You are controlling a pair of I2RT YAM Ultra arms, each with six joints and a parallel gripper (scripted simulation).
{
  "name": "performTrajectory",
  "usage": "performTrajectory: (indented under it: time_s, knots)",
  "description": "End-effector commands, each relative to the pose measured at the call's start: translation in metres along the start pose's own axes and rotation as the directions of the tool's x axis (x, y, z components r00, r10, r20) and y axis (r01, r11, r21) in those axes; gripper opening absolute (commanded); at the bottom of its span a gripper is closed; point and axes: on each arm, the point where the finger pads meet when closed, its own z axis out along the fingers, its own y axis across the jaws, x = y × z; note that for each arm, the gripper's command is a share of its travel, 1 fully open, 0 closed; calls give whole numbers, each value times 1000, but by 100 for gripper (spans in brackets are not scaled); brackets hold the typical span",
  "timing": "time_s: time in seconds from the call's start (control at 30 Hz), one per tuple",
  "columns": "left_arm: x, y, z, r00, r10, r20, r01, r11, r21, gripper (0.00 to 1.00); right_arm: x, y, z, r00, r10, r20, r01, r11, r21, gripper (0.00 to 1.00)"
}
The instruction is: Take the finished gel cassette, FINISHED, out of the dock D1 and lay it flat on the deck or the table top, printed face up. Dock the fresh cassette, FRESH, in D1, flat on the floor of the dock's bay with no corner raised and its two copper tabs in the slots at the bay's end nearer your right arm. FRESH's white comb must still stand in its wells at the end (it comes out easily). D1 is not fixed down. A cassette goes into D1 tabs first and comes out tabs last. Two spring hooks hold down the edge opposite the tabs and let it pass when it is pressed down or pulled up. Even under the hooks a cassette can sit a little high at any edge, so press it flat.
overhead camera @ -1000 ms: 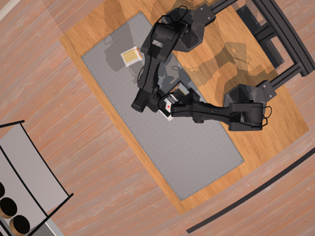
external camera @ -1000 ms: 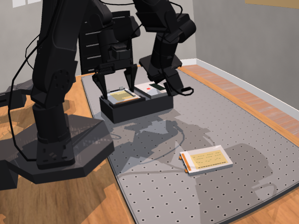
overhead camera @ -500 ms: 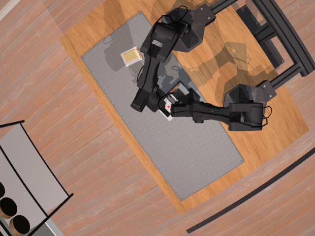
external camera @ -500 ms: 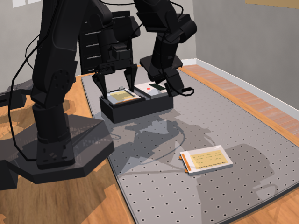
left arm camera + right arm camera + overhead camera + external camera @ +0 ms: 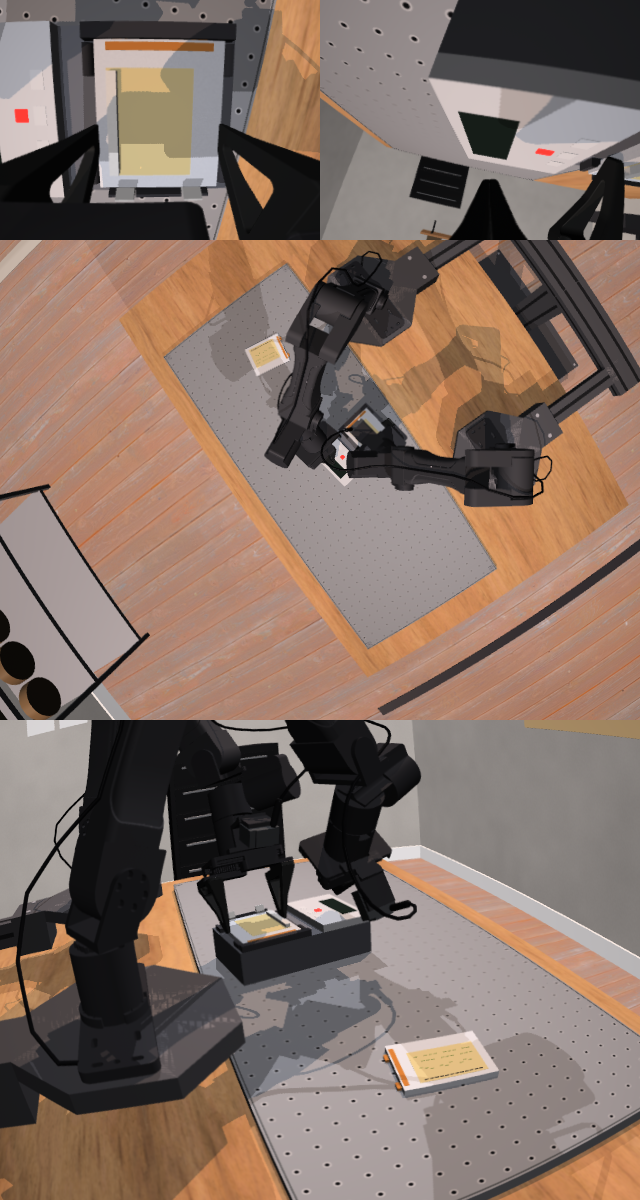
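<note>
FRESH [image 5: 258, 925] [image 5: 207, 110] lies in the bay of dock D1 [image 5: 310, 949] [image 5: 157, 31], copper strip against the end wall; its tabs are hidden. The white comb [image 5: 113, 150] lies along its panel-side edge. Two spring hooks [image 5: 126, 193] [image 5: 192, 191] are at the opposite edge. I cannot tell whether every corner is fully down. My left gripper [image 5: 254, 923] [image 5: 159, 132] is shut on FRESH, one finger at each long side. FINISHED [image 5: 267, 354] [image 5: 444, 1058] lies flat on the deck, printed face up. My right gripper [image 5: 490, 188] is shut and empty beside the dock's panel end; contact is unclear.
The dock's white panel [image 5: 330, 913] [image 5: 485, 100] with a dark screen and red button adjoins the bay. The perforated deck [image 5: 413, 550] [image 5: 330, 1092] bears the dock, and the wooden table edge [image 5: 295, 100] runs close beside the bay. Both arms crowd over the dock.
</note>
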Motion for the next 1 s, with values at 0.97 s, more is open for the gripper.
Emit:
performTrajectory:
  time_s: [0.97]
  knots:
    - [-4,2,-2,1000,3,13,-3,1000,-9,0,7,14,-8,1000,-15,-9,14,1000,-26,0]
